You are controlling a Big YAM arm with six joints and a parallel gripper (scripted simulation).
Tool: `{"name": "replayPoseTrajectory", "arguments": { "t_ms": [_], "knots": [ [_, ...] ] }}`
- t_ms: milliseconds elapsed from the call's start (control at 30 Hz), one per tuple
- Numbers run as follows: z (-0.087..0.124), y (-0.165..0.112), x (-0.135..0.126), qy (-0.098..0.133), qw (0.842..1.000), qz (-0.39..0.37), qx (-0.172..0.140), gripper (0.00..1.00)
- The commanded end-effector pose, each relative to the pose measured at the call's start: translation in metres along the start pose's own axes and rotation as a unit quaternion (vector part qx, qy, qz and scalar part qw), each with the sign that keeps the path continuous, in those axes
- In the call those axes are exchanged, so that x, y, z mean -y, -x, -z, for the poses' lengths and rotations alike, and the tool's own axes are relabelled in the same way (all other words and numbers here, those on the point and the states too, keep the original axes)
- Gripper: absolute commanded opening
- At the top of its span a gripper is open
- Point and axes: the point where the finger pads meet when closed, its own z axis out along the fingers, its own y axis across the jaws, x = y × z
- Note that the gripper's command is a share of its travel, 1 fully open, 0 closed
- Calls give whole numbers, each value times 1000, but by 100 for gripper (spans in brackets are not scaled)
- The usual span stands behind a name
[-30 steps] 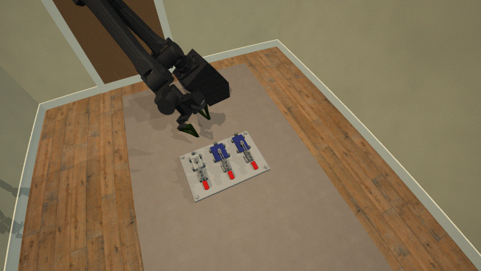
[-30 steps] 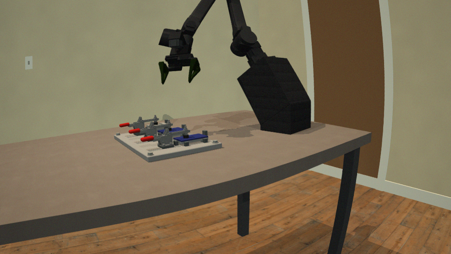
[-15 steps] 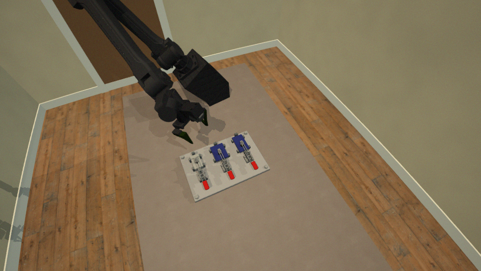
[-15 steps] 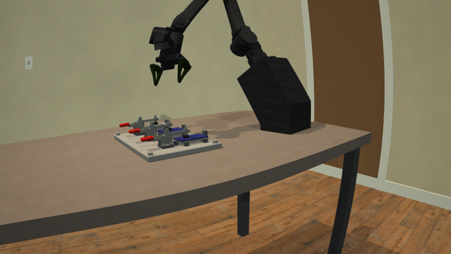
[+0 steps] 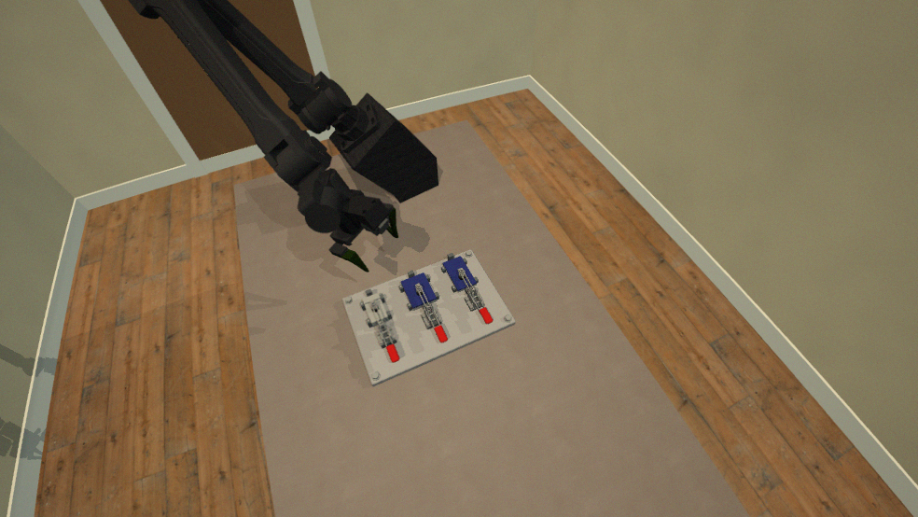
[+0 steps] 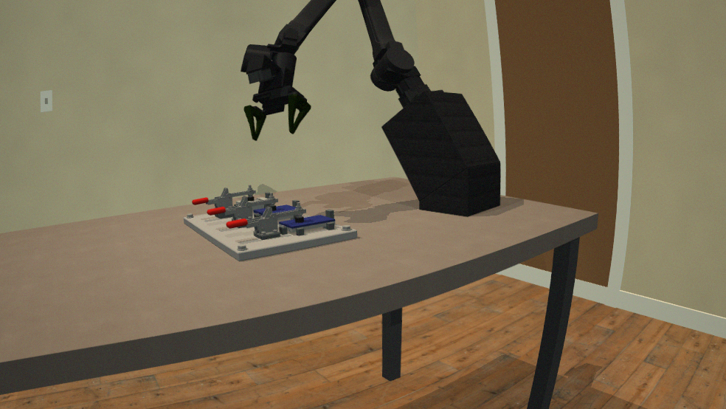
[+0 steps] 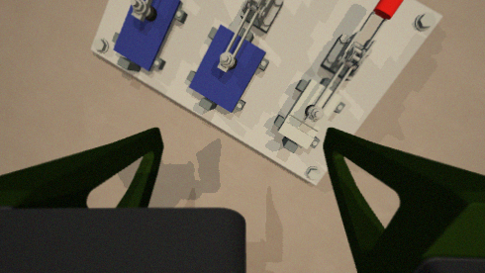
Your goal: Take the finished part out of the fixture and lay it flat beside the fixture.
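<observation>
The finished part [image 7: 298, 130], a pale cream block, sits in the end station of the fixture [image 7: 396, 74], under the bar of a toggle clamp [image 7: 341, 64] whose red handle [image 7: 389, 8] points to 1 o'clock in the wrist view. In the top view the same part [image 5: 374, 306] occupies the fixture's left station, with its clamp handle [image 5: 392, 353] lying toward 6 o'clock.

The two blue blanks [image 7: 228, 68] [image 7: 145, 30] lie in the other two stations, each under its own clamp bar; in the top view they [image 5: 418, 290] [image 5: 460, 272] line up toward 2 o'clock from the finished part.

The jaws stand fully apart and hold nothing. In the wrist view the finished part lies up at about 1 o'clock from the gap between them, just beside the inner tip of the right-hand green finger [image 7: 356, 163] and well apart from the left-hand one [image 7: 144, 148]. Seen from the exterior camera, the jaws [image 6: 277, 117] hang high above the table [image 6: 457, 238], clearly off the fixture [image 6: 284, 246], with the tips pointing down. From the top camera the jaws [image 5: 373, 243] are at about 12 o'clock from the finished part, over the table surface just past the fixture's far edge.

The arm's dark base [image 6: 446, 162] stands on the table at 3 o'clock from the fixture in the exterior view.
</observation>
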Motion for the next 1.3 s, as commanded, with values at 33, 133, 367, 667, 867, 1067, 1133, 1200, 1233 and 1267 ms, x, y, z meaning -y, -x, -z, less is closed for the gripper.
{"name": "replayPoseTrajectory", "arguments": {
  "t_ms": [33,133,367,667,867,1067,1133,1200,1233,1267],
  "knots": [
    [1,12,0,4,1000,6,2,100],
    [2,14,1,4,1000,6,4,100],
    [5,18,4,1,1000,7,8,100],
    [7,17,2,2,1000,8,8,100],
    [9,19,4,0,1000,7,11,100],
    [11,22,24,-23,993,-93,-72,100],
    [11,22,24,-23,993,-93,-72,100],
    [4,3,9,-11,992,-91,-90,100],
    [4,3,9,-10,992,-91,-90,100],
    [4,3,9,-10,992,-91,-90,100]
  ]
}}
